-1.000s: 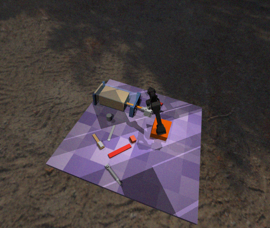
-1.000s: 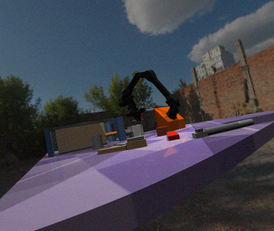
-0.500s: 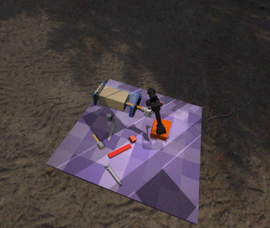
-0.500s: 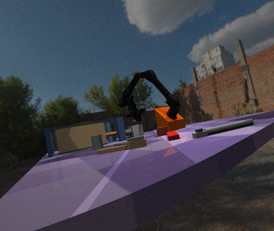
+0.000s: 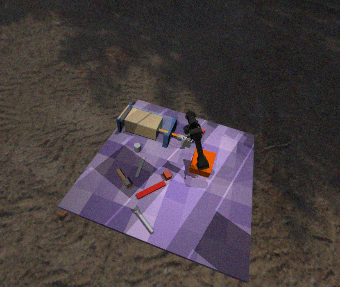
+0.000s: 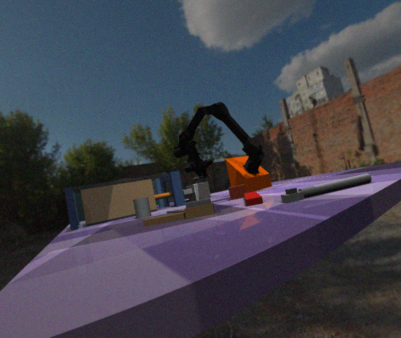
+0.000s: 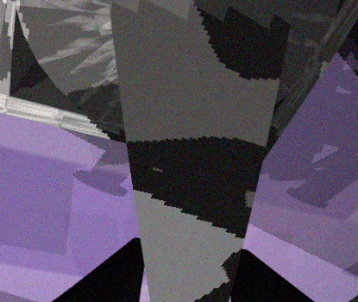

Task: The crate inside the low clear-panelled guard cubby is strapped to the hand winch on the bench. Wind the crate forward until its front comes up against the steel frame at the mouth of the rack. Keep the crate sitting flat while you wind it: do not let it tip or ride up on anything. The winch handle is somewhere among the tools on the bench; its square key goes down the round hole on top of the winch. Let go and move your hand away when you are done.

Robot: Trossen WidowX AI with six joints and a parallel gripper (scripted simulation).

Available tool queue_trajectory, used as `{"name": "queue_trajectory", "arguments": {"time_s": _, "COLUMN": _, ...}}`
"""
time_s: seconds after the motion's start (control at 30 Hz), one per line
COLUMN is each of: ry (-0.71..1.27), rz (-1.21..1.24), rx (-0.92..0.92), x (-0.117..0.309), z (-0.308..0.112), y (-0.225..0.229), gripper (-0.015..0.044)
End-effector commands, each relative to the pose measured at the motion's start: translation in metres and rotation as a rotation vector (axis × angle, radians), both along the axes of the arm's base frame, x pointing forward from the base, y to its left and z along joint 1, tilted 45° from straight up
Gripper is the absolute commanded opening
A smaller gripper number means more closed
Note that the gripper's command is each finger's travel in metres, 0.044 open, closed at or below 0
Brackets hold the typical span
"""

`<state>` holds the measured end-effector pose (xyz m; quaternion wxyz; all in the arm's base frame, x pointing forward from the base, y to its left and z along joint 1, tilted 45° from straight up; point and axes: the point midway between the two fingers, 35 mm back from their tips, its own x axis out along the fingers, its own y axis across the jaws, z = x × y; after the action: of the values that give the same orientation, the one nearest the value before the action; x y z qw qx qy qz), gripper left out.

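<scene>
The arm (image 5: 198,144) (image 6: 216,108) arches from its orange base (image 5: 211,158) (image 6: 236,174), claw (image 5: 188,136) (image 6: 202,176) (image 7: 188,255) downward above the winch (image 5: 186,142) (image 6: 202,191), partly closed and gripping a grey bar (image 7: 193,108). Within the cubby (image 5: 165,140) (image 6: 177,189), inside the desk (image 5: 179,197) (image 6: 164,261) edge, the crate (image 5: 142,121) (image 6: 117,200) sits flat, a gap separating its front from the blue mouth frame.

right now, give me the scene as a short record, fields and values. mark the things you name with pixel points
pincer (image 5: 188,131) (image 6: 200,175) (image 7: 188,255): shut on a grey bar (image 7: 197,95)
crate: tan box (image 5: 144,121) (image 6: 117,202), flat, short of the blue steel frame (image 5: 166,139) (image 6: 177,189)
strap: orange band (image 5: 175,135) (image 6: 163,195), crate to grey metal winch (image 5: 186,142)
loose: red flat bar (image 5: 150,190) (image 6: 252,199), brown-handled hammer (image 5: 123,177) (image 6: 164,218)
</scene>
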<state>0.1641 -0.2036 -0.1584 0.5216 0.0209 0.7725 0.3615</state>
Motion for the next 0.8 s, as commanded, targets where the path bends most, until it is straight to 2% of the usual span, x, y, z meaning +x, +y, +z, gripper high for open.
{"name": "queue_trajectory", "arguments": {"time_s": 0.0, "ry": -0.002, "rz": -0.004, "rx": -0.002, "x": 0.0004, "z": -0.0008, "y": 0.0005, "gripper": 0.0000}}
{"name": "queue_trajectory", "arguments": {"time_s": 0.77, "ry": -0.004, "rz": -0.001, "rx": -0.001, "x": -0.0003, "z": -0.0045, "y": 0.0041, "gripper": 0.0000}}
